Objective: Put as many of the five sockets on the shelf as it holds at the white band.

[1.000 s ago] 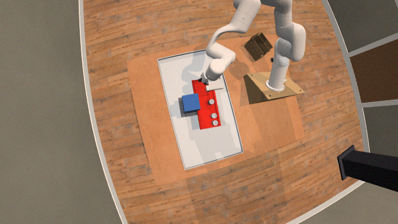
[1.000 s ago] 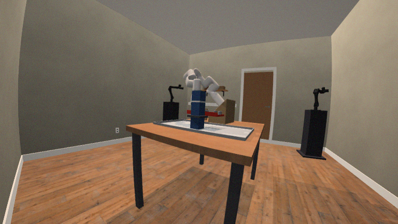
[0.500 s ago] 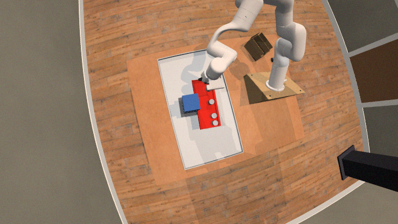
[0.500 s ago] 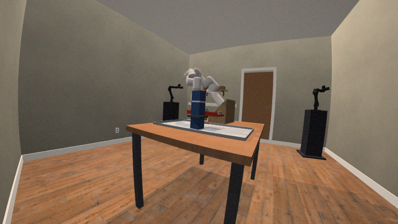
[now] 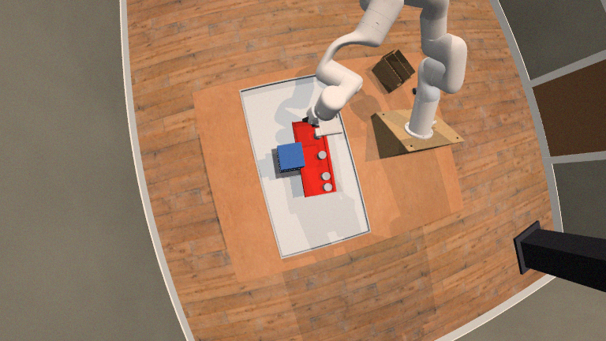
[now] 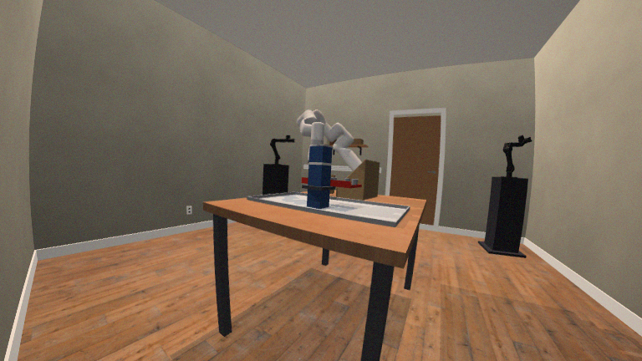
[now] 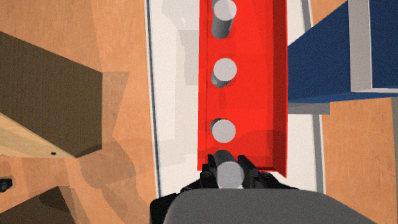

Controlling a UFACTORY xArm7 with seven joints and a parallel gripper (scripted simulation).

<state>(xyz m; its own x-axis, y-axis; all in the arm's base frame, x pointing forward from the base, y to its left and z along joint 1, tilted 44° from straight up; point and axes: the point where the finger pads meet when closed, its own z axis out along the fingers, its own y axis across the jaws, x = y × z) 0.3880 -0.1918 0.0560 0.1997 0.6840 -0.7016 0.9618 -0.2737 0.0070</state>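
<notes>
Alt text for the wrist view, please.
The gripper is shut on a grey socket at the near end of the red shelf. Three more sockets stand in a row on the shelf beyond it, with the blue post at right.
</notes>
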